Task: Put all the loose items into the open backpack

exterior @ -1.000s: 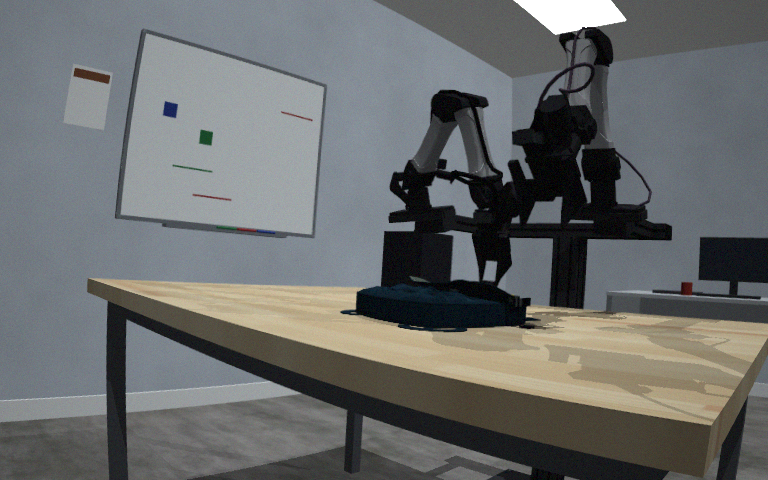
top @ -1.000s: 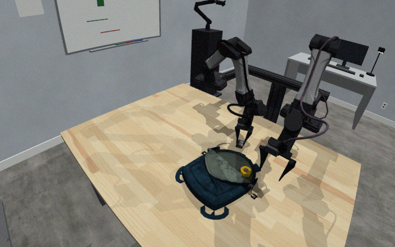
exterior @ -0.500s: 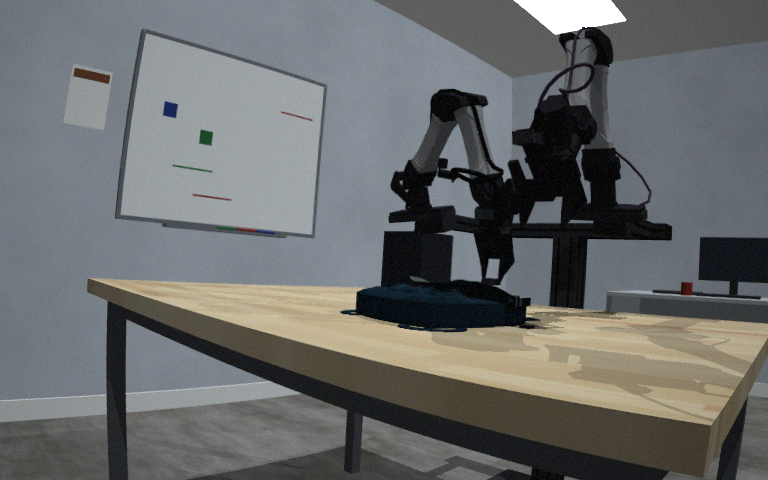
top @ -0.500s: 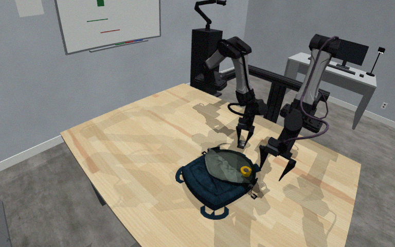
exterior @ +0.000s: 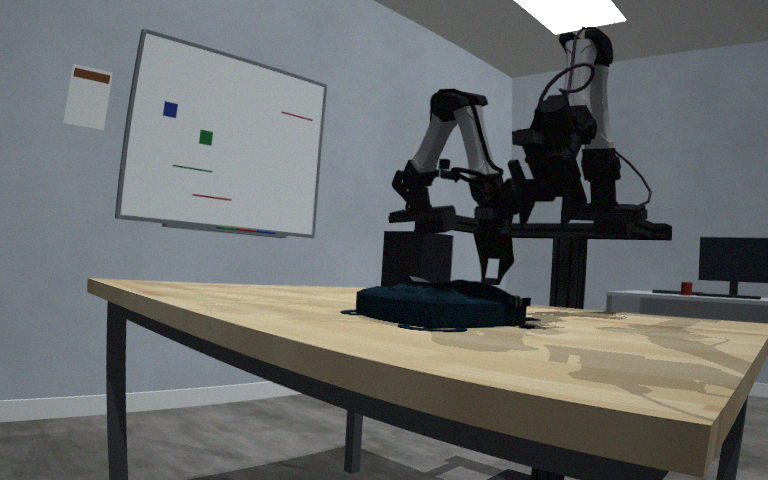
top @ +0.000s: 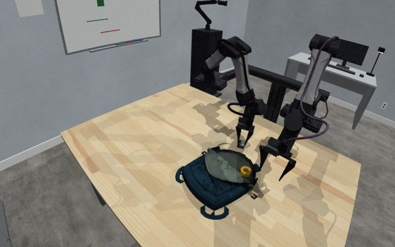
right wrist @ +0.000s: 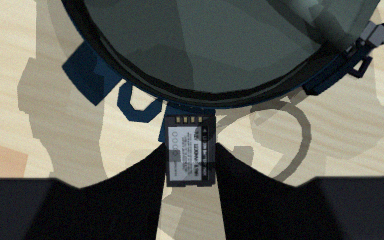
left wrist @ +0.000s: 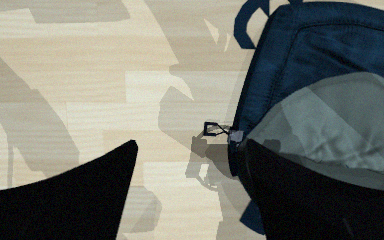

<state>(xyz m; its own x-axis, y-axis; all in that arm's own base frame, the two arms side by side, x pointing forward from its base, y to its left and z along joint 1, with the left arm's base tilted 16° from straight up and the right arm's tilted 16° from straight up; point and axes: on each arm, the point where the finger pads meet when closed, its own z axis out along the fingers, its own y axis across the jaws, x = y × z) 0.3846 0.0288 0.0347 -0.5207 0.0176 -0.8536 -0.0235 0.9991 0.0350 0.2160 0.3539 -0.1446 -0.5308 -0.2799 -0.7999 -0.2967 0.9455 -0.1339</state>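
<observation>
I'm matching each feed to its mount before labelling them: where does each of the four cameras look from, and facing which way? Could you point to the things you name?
Top: high beyond the table [top: 122, 145] [exterior: 396, 362], facing down across it toward both arms; both sets of jaws show.
Exterior: just above table height, nearly level toward both arms.
Left wrist: on the left arm, looking down past its open jaws at the backpack's edge.
Right wrist: on the right arm, looking down past jaws shut on a battery [right wrist: 191, 152] [top: 241, 143].
Shared: both wrist views show the backpack [top: 209, 186] [exterior: 430, 305] [left wrist: 280, 60] [right wrist: 215, 55].
</observation>
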